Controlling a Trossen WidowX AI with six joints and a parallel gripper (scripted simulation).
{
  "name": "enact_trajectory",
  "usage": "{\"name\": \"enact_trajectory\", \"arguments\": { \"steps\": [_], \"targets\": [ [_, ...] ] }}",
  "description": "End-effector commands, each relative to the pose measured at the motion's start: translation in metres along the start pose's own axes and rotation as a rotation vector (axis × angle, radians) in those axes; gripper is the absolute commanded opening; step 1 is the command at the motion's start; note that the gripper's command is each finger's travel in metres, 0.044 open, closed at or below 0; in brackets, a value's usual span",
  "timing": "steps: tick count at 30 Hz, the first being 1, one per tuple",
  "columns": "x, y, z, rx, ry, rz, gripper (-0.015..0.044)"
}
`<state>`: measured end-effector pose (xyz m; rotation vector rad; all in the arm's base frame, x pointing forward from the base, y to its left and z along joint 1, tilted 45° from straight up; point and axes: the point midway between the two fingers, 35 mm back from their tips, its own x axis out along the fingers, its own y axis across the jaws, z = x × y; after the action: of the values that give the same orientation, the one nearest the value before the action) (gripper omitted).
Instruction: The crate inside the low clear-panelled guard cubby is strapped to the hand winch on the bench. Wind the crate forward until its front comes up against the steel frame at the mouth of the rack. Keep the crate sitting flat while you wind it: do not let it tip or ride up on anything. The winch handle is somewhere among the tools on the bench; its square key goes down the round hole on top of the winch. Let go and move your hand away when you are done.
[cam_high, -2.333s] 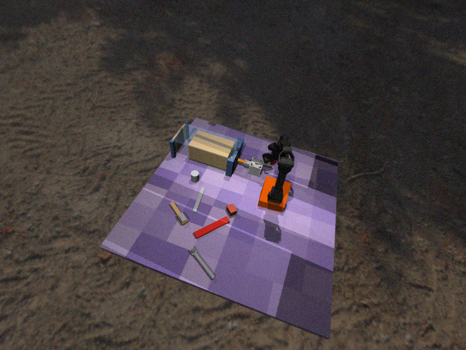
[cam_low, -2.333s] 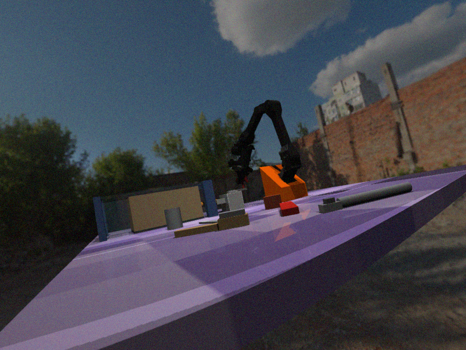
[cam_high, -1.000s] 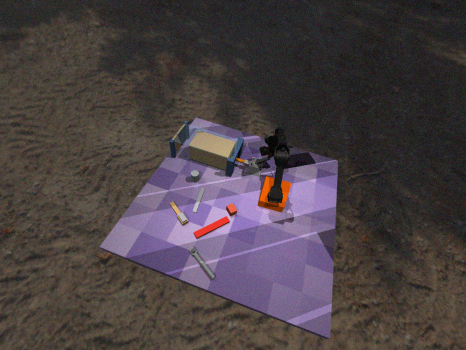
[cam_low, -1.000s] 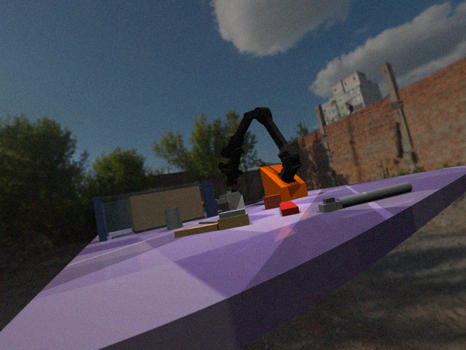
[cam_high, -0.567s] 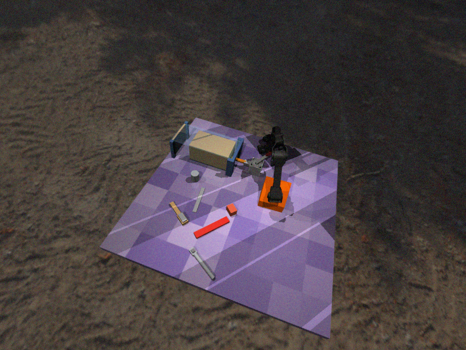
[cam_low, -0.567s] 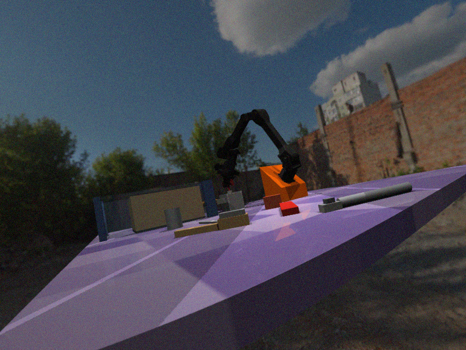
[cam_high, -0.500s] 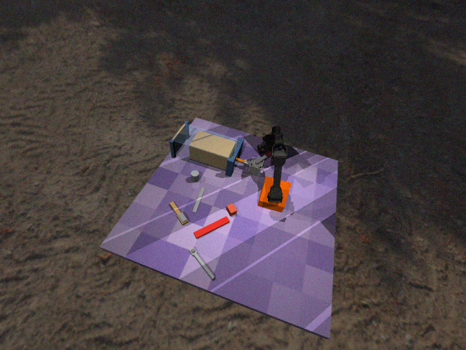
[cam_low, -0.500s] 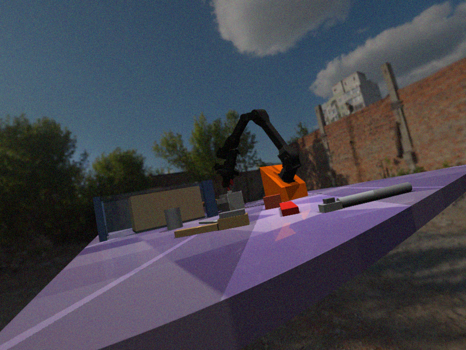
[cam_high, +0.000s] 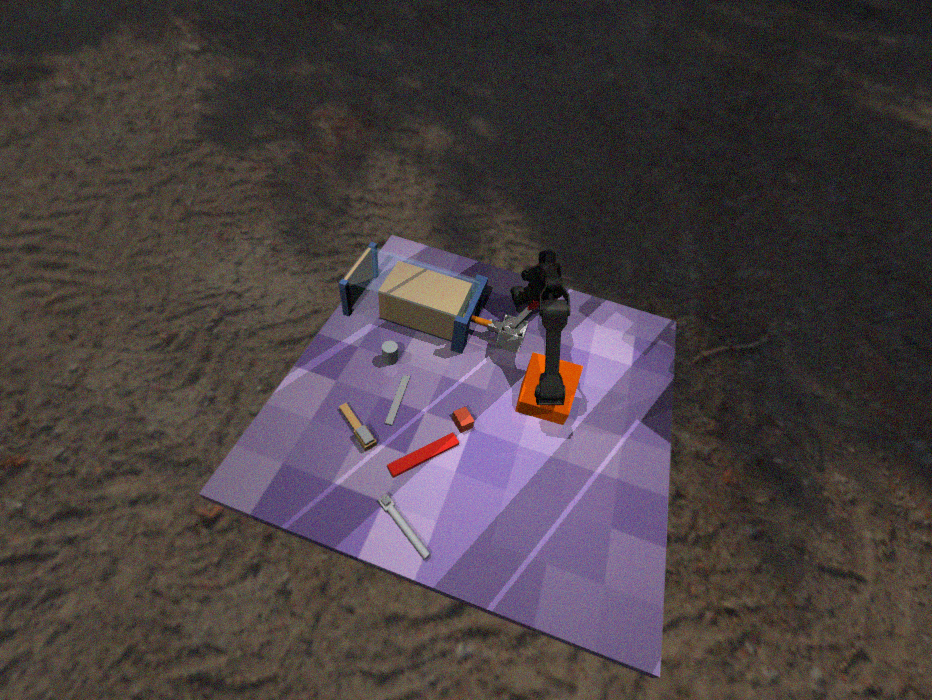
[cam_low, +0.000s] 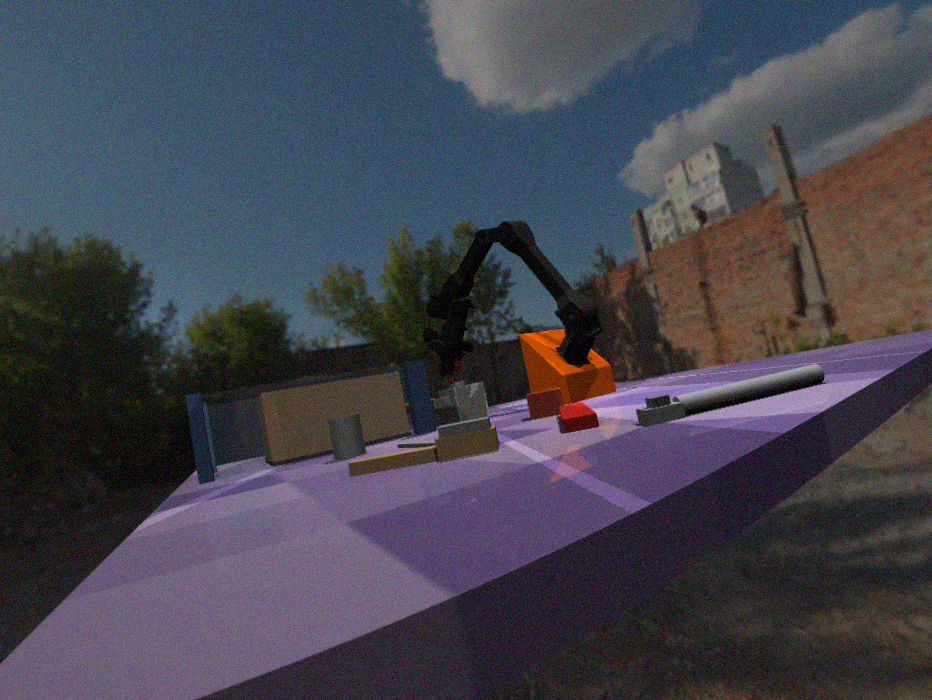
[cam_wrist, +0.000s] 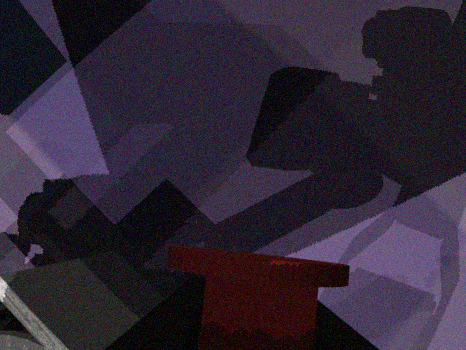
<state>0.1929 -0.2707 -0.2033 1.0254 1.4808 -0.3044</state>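
Crate (cam_high: 425, 292) (cam_low: 335, 416) sits well apart from the hand (cam_high: 533, 304) (cam_low: 452, 370) (cam_wrist: 260, 300), which grips the red handle knob.

1 tan crate (cam_high: 421, 297) sits inside the blue-framed rack (cam_high: 458, 331)

A purple bench (cam_high: 572, 512) (cam_low: 301, 572) carries (rather scattered) tools (cam_high: 422, 455) (cam_low: 753, 388).

Handle's red grip (cam_wrist: 260, 305) cut off by the wrist picture's bottom edge, fingertips indistinct.
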Motion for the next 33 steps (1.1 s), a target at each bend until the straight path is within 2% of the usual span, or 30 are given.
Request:
{"name": "enact_trajectory", "arguments": {
  "steps": [1,33],
  "targets": [
    [0.007,0.019,0.014,-0.03,-0.02,0.025,0.0],
    [0.015,0.065,0.034,-0.031,-0.021,0.03,0.0]
  ]
}}
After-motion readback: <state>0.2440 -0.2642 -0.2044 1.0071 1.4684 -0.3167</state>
